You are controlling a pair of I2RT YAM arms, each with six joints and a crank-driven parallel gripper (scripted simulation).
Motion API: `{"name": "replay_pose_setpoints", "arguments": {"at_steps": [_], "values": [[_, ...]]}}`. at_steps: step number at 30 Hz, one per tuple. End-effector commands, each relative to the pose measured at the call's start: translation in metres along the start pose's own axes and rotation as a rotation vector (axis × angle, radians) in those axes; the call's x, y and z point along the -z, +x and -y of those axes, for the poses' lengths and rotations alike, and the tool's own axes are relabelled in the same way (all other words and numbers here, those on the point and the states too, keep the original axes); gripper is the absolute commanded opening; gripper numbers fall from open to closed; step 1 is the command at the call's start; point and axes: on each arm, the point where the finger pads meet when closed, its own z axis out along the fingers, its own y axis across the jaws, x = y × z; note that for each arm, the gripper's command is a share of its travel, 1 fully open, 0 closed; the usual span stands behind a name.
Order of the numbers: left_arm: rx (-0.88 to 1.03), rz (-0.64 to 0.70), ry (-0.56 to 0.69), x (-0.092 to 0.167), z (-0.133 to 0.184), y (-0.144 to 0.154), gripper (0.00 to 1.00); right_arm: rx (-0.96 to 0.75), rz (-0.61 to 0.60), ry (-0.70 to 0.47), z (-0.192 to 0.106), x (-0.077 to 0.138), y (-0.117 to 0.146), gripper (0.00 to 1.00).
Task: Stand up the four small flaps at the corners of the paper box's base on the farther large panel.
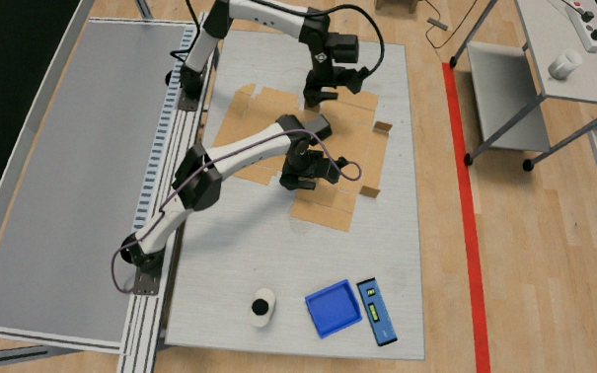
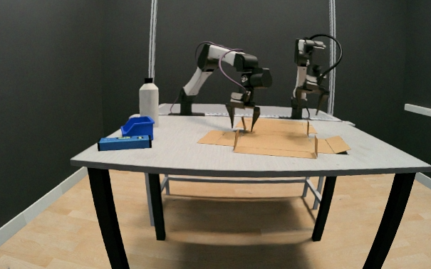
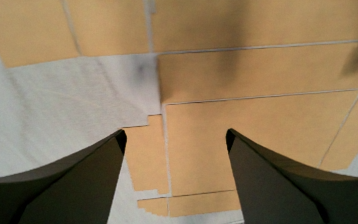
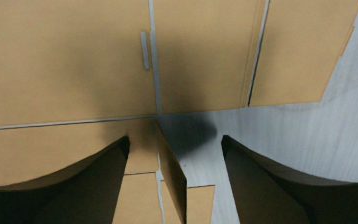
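The box base (image 1: 343,143) (image 2: 278,139) lies flat with four corner flaps raised. The far flaps (image 1: 383,126) (image 1: 370,191) (image 2: 236,141) (image 2: 315,146) stand near upright. Of the robot-side flaps, the one at the right arm (image 2: 243,123) (image 4: 172,172) leans outward between the fingers of my right gripper (image 2: 242,129) (image 4: 175,138), which is open and low. The other (image 2: 308,128) stands near upright below my left gripper (image 2: 308,107) (image 3: 177,132). That gripper is open, empty and higher above the box. In the left wrist view that flap is hard to make out.
The box's side panels (image 1: 324,211) (image 2: 335,144) and robot-side panel (image 1: 258,118) lie flat. A white bottle (image 1: 263,316) (image 2: 149,99), blue tray (image 1: 333,309) (image 2: 137,127) and blue level (image 1: 377,312) (image 2: 125,143) stand beyond the right arm's side of the box.
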Motion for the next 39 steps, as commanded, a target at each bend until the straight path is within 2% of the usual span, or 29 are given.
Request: {"name": "replay_pose_setpoints", "arguments": {"at_steps": [1,9,11,15,24,35,36,38,39], "values": [[0.013,0.035,-0.012,0.008,0.017,-0.009,0.81,0.022,-0.028,0.049,0.003,-0.014,0.011,0.81],[0.026,0.047,-0.016,0.008,0.010,-0.012,0.81,0.022,-0.028,0.049,0.003,-0.014,0.011,0.81],[0.014,0.016,-0.012,-0.002,0.016,-0.002,0.81,0.022,-0.028,0.049,0.003,-0.014,0.011,0.81],[0.010,0.042,-0.010,0.001,0.016,-0.003,0.81,0.022,-0.028,0.049,0.003,-0.014,0.011,0.81],[0.013,0.044,-0.011,-0.019,0.011,0.002,0.81,0.022,-0.028,0.049,0.003,-0.014,0.011,0.81],[0.012,0.059,-0.010,-0.021,0.010,-0.001,0.81,0.022,-0.028,0.049,0.003,-0.014,0.011,0.81],[0.014,0.021,-0.006,-0.032,0.011,0.004,0.81,0.022,-0.028,0.049,0.003,-0.014,0.011,0.81],[0.014,0.021,-0.006,-0.032,0.011,0.004,0.81,0.022,-0.028,0.049,0.003,-0.014,0.011,0.81],[0.012,0.056,-0.010,-0.022,0.011,0.000,0.81,0.022,-0.028,0.049,0.003,-0.014,0.011,0.81]]}}
